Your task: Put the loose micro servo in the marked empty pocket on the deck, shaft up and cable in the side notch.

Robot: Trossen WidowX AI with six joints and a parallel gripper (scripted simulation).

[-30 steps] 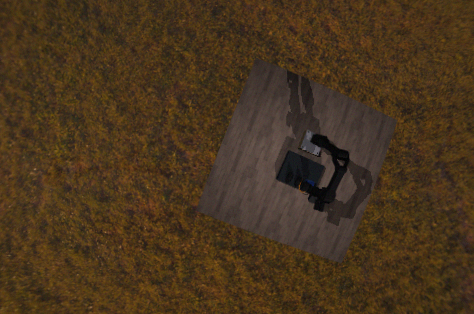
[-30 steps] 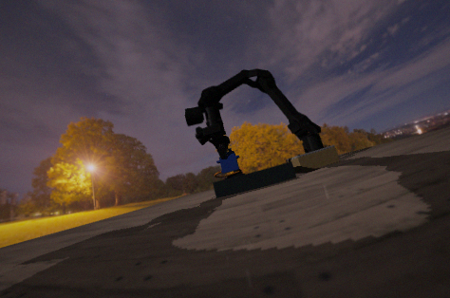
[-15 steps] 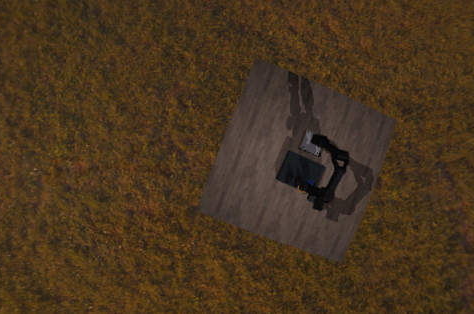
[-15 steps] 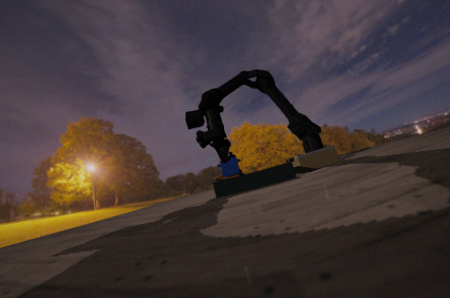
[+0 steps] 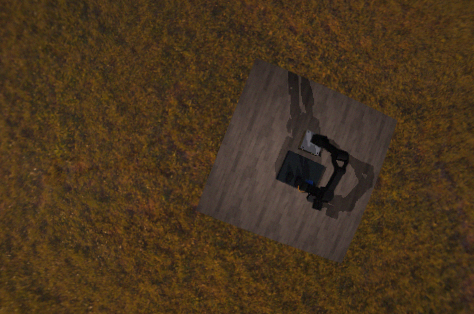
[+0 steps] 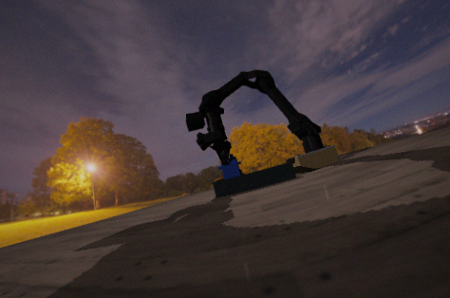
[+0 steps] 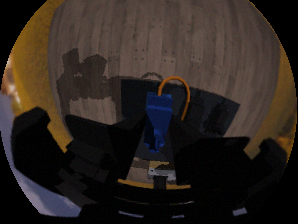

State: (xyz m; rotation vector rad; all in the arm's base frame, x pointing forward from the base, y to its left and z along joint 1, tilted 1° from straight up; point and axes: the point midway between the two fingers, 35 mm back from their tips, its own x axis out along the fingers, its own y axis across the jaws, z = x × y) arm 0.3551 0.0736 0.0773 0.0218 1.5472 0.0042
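The blue micro servo (image 5: 310, 182) (image 6: 231, 169) (image 7: 159, 112) is held between the fingertips of my gripper (image 6: 227, 159) (image 7: 158, 115). In the exterior view it is roughly upright at the left end of the dark deck (image 5: 295, 161) (image 6: 267, 179) (image 7: 132, 97). Its ears show above the deck, and its lower end meets the deck's top edge in that view. Its orange cable (image 7: 188, 95) (image 5: 299, 189) arches out over the deck in the wrist view. The marked pocket and its side notch cannot be made out; servo and fingers cover part of the deck. The output shaft is not clear.
The arm's pale base (image 5: 307, 144) (image 6: 317, 158) stands beside the deck. Dark shapes on the deck (image 7: 196, 107) lie right of the cable in the wrist view. The wooden table top (image 5: 246, 150) (image 6: 281, 209) (image 7: 150, 45) carries the arm's shadow, with grass beyond its edges.
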